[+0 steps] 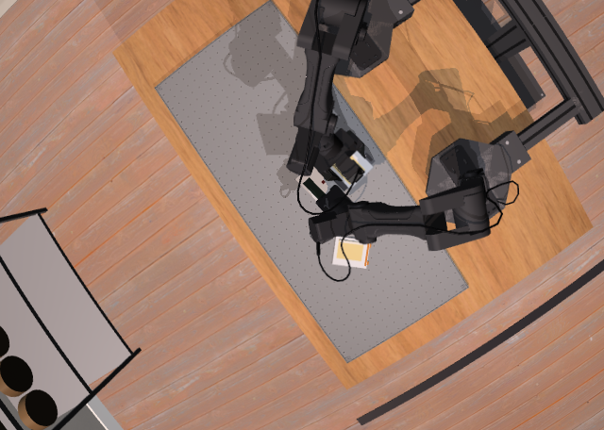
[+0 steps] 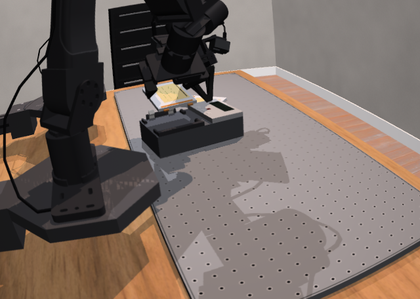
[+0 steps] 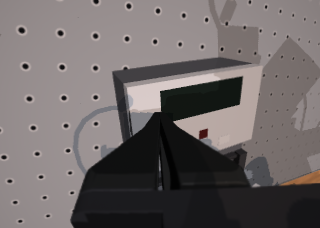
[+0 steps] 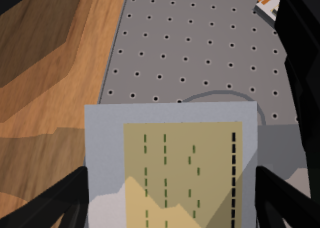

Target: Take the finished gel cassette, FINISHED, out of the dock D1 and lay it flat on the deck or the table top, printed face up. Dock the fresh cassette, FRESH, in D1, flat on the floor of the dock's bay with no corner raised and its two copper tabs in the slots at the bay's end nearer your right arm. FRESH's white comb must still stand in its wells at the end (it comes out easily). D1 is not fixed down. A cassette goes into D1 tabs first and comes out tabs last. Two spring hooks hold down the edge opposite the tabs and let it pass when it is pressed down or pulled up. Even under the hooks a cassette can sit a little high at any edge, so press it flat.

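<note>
Perforated bench [image 1: 234, 124] [image 2: 305, 187] [image 3: 50, 88] [image 4: 200, 40] | D1 [image 1: 314, 187] [image 2: 203, 133] [image 3: 200, 98] | right jaws [image 2: 178, 96] pinching FINISHED [image 1: 360, 162] [image 2: 169, 93] [image 4: 185, 163] near D1 | left jaws pressed together

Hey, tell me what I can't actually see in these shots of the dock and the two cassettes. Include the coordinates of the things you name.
- Dock's [image 2: 200, 133] far side and its underside: exterior view, hidden by the dock itself.
- Lower part of the held cassette [image 4: 182, 163]: right wrist view, cut off by the bottom edge.
- Most of the other cassette [image 4: 272, 2]: right wrist view, cut off behind the dark finger and by the top edge.
</note>
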You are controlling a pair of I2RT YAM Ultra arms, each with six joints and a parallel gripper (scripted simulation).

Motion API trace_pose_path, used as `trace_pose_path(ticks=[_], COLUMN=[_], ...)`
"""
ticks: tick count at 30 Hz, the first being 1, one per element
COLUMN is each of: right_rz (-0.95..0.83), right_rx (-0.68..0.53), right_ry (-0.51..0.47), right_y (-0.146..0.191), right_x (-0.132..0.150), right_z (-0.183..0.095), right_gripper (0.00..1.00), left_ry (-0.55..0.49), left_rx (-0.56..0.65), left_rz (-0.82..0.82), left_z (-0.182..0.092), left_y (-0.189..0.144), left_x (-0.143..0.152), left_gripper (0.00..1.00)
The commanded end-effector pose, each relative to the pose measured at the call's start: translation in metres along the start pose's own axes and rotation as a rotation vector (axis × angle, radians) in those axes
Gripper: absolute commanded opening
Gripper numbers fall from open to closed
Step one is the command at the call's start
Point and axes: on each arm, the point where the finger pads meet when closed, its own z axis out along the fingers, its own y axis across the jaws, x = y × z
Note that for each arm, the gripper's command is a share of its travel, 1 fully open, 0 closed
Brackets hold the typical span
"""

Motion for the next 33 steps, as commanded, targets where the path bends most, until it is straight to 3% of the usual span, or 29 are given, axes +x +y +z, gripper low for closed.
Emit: trace_pose_path(ticks=[1,33], right_rz=[-0.01,-0.01], right_rx=[0.005,0.005], right_ry=[-0.016,-0.016], right_y=[0.0002,0.0002], right_x=[-0.0023,-0.0023], right_z=[-0.0003,-0.0003], right_gripper=[0.0,0.0], left_ry=[0.0,-0.016], left_rx=[-0.014,-0.001], left_rz=[0.004,0.009], left_z=[-0.0032,-0.0112], left_y=[-0.0022,-0.0039], left_x=[-0.0022,-0.0046], left_gripper=[0.0,0.0])
